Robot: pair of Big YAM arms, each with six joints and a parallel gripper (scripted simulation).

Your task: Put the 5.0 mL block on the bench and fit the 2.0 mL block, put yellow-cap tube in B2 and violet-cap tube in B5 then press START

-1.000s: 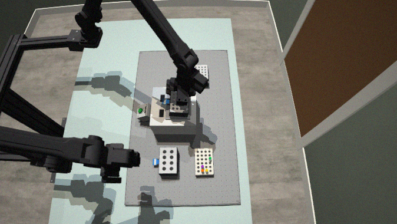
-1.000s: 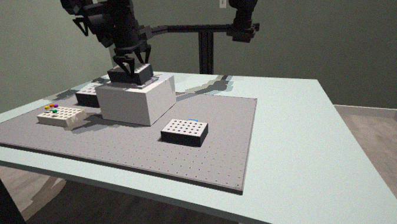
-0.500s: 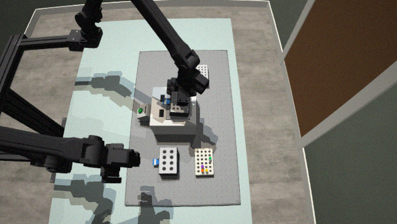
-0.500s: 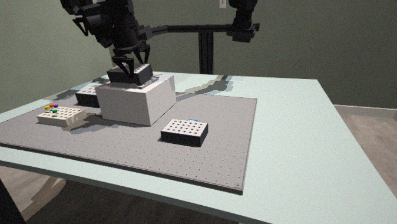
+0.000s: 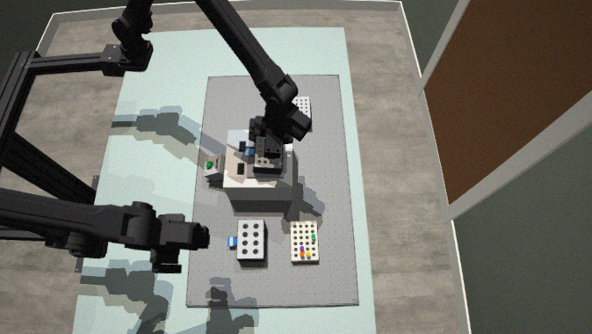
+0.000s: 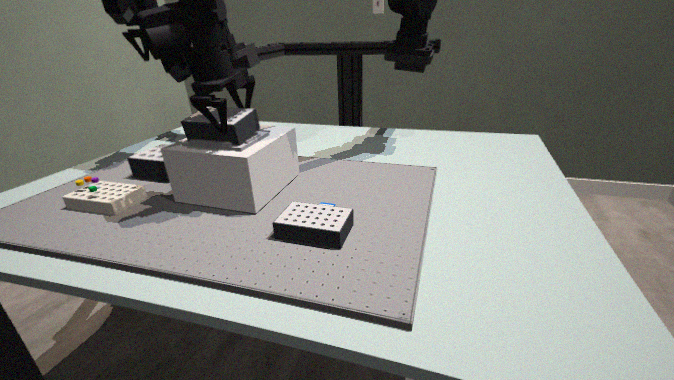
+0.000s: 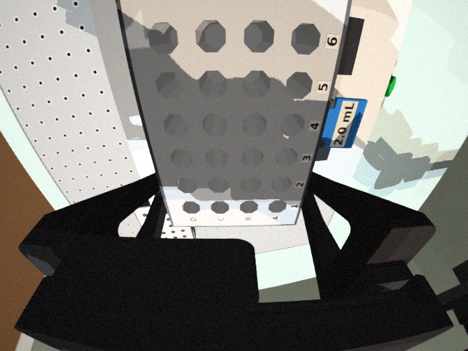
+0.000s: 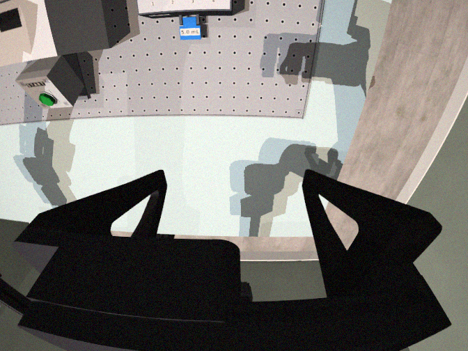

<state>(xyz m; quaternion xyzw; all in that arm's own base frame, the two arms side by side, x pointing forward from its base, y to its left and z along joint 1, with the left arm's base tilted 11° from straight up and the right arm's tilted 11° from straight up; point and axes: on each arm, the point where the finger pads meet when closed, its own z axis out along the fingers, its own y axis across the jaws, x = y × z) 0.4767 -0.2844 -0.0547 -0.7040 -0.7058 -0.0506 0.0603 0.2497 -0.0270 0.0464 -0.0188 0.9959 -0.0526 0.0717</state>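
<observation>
The 2.0 mL block (image 5: 267, 169) (image 6: 200, 131) (image 7: 236, 139), with its blue lever (image 7: 345, 122), is over the plate of the mixer (image 6: 215, 175) (image 5: 263, 199). My left gripper (image 6: 235, 119) (image 7: 234, 176) is shut on it across its sides near column 2. Whether its rear edge is under the lip is hidden. The 5.0 mL block (image 5: 250, 239) (image 8: 184, 5) stands on the bench. The yellow-capped tube (image 5: 308, 254) (image 6: 79, 182) and violet-capped tube (image 5: 301, 249) (image 6: 95, 179) stand in the rack (image 5: 305, 260) (image 6: 90, 205). My right gripper (image 8: 234, 177) is open and empty, above the bench's front. The START button (image 5: 209, 164) (image 8: 47, 99) is green.
Another block (image 5: 302, 105) (image 6: 313, 215) with small bores stands beyond the mixer. An orange-capped tube (image 5: 302, 254) and a green-capped tube (image 5: 314, 236) (image 6: 92, 188) are also in the rack. The left arm reaches over the mixer.
</observation>
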